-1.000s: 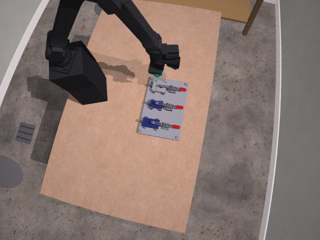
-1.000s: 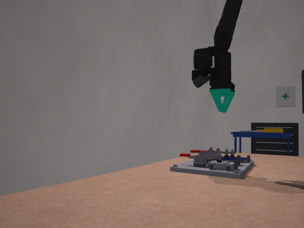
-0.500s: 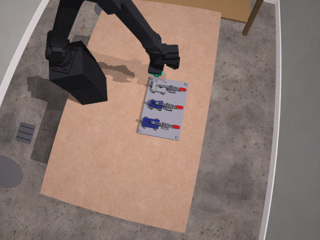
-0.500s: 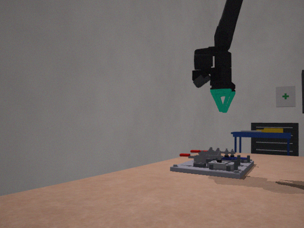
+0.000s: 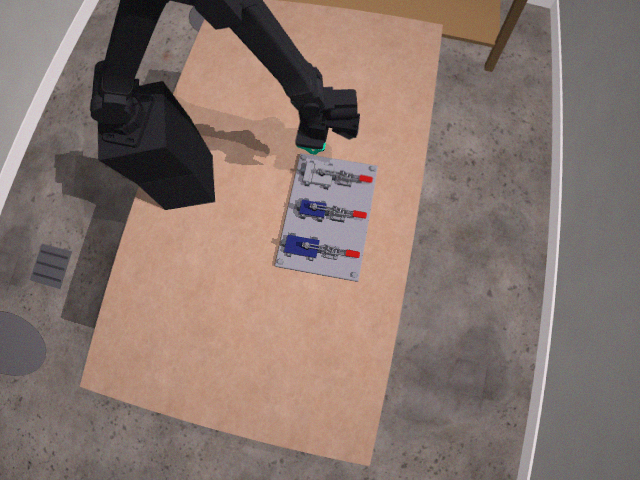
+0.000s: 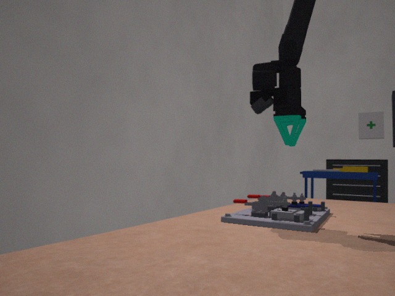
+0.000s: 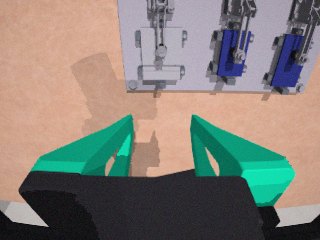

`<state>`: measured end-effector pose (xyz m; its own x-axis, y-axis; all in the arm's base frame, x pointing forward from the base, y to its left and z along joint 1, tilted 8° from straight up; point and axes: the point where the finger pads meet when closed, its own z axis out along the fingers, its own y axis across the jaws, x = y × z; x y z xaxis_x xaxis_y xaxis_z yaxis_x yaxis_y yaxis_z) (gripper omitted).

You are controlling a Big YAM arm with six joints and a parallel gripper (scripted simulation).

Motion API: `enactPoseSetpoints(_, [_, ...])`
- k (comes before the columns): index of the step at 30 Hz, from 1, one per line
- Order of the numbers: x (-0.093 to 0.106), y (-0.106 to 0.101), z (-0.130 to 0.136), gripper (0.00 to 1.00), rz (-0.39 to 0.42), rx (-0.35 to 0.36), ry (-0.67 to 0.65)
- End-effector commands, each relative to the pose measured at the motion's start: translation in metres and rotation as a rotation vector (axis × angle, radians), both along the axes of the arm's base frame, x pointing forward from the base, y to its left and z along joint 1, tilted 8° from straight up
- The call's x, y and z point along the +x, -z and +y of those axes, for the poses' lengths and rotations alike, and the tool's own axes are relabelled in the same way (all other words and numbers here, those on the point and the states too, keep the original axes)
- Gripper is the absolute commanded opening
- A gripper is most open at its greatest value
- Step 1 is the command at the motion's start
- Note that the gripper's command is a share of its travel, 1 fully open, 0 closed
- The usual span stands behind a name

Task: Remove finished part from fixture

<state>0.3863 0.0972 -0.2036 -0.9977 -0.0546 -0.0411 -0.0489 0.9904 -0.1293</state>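
From where I'm standing, by the short edge of the flat tan tabletop [image 5: 232, 310] [image 6: 159, 261] [image 7: 40, 75], the green-fingered black gripper [image 5: 312, 149] [image 6: 290, 145] [image 7: 161, 121] hangs up high, pointing down. Its fingers are partway apart, with nothing between them. Being up there keeps the tips away from the metal bits, and the gap looks meant for the part.

Below and just beside it, the pale grey, blocky slotted part [image 5: 310, 173] [image 6: 287, 216] [image 7: 149, 45] sits in the flat grey metal fixture plate [image 5: 317, 267] [image 6: 239, 219] [image 7: 200, 82], in the spot nearest this short edge. Little posts stand around it, to stop it sliding. A grey metal clamp [image 5: 343, 177] [image 6: 265, 205] reaches over it and seems to press it down. Its stubby red handle [image 5: 366, 178] [image 6: 240, 201] points to the long edge across from the arm. That may need freeing first – pulling too soon could drag the plate.

Farther off, the middle blue rectangular blank [image 5: 306, 207] [image 6: 311, 206] [image 7: 225, 57] and the far blue rectangular blank [image 5: 293, 245] [image 7: 281, 70] sit under their own clamps, which should stay put.

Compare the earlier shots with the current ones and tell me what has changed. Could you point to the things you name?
Nothing visibly changed. The pincer [image 6: 290, 145] [image 7: 161, 121] is open above the table [image 5: 232, 320] [image 6: 159, 254] [image 7: 35, 75], and nothing was taken hold of or let go. The slotted part [image 5: 310, 175] [image 7: 150, 42] and both blue blanks [image 5: 312, 208] [image 5: 294, 246] [image 7: 227, 65] [image 7: 282, 75] stayed in the fixture [image 5: 330, 268] [image 6: 242, 220] [image 7: 200, 75].
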Motion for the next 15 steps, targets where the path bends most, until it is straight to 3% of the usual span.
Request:
enactPoseSetpoints(1, [0.0117, -0.0075, 0.0102, 0.45, -0.028, 0.011, -0.012])
enactPoseSetpoints(15, [0.0179, -0.0078, 0.0123, 0.45, -0.037, 0.014, -0.013])
